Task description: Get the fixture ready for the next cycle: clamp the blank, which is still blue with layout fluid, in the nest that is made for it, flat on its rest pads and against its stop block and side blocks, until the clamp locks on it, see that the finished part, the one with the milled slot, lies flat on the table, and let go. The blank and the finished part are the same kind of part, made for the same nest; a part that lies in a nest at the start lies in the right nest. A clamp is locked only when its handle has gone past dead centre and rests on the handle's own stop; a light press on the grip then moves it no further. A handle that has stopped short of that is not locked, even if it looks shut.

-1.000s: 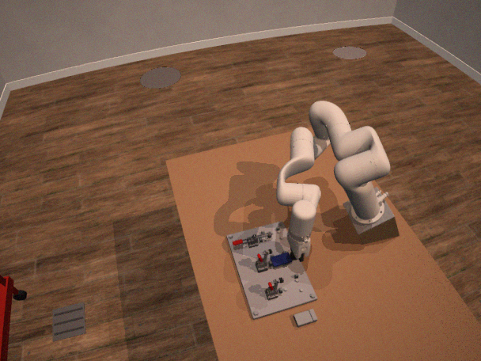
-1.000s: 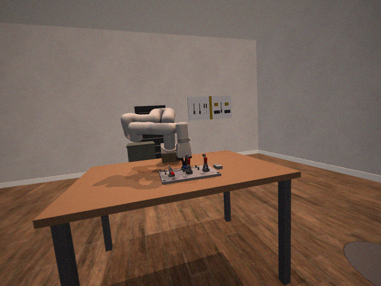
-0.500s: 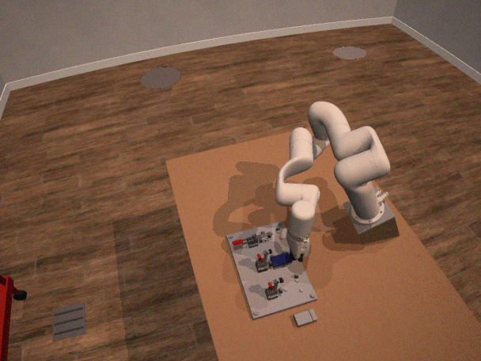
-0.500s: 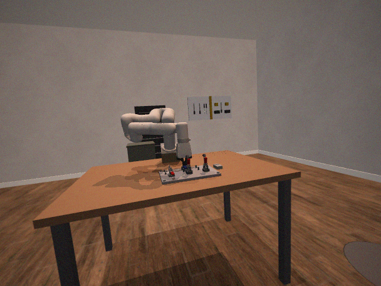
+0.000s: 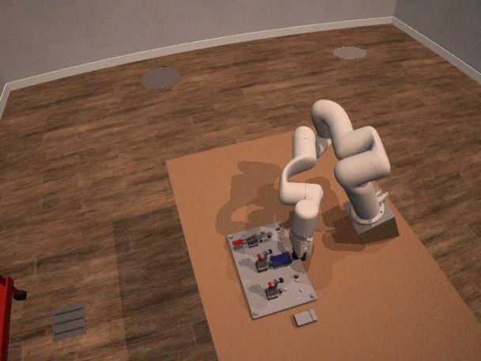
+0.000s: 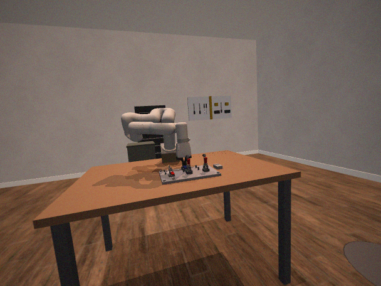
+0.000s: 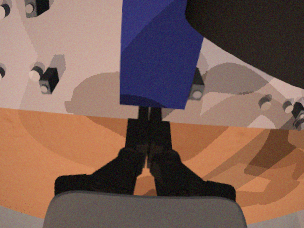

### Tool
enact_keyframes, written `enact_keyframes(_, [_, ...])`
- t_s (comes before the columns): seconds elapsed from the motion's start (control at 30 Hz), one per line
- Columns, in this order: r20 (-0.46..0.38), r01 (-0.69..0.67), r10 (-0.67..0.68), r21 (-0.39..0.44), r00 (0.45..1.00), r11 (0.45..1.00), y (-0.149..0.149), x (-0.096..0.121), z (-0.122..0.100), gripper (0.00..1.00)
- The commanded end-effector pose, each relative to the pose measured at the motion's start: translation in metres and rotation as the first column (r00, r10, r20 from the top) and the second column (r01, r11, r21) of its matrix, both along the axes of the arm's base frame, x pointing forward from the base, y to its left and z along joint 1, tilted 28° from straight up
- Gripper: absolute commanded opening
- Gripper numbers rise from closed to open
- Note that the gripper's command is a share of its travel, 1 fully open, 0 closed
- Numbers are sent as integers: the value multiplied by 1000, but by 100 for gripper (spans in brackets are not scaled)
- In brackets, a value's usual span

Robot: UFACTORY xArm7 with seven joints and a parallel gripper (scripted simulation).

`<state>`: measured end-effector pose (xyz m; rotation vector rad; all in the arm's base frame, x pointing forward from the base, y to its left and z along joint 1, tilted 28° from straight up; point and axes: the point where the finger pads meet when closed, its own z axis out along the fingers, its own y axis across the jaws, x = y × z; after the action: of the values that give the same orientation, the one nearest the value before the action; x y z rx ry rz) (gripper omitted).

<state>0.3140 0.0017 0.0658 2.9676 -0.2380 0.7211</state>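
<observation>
The middle clamp (image 5: 262, 264) (image 6: 188, 169) blocks the blank's (image 5: 281, 260) (image 7: 154, 60) far end.

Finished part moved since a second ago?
No. In the top view, the finished part sits off the same corner of the plate, gap unchanged.
</observation>
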Motion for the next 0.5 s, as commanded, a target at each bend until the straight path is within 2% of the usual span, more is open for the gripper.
enact_keyframes(0.0, [1,-1,1,0,1000,1000,1,-7,-3,0])
enact_keyframes(0.23, [1,-1,1,0,1000,1000,2,-9,-1,0])
enact_keyframes(0.47, [1,-1,1,0,1000,1000,5,-22,25,0])
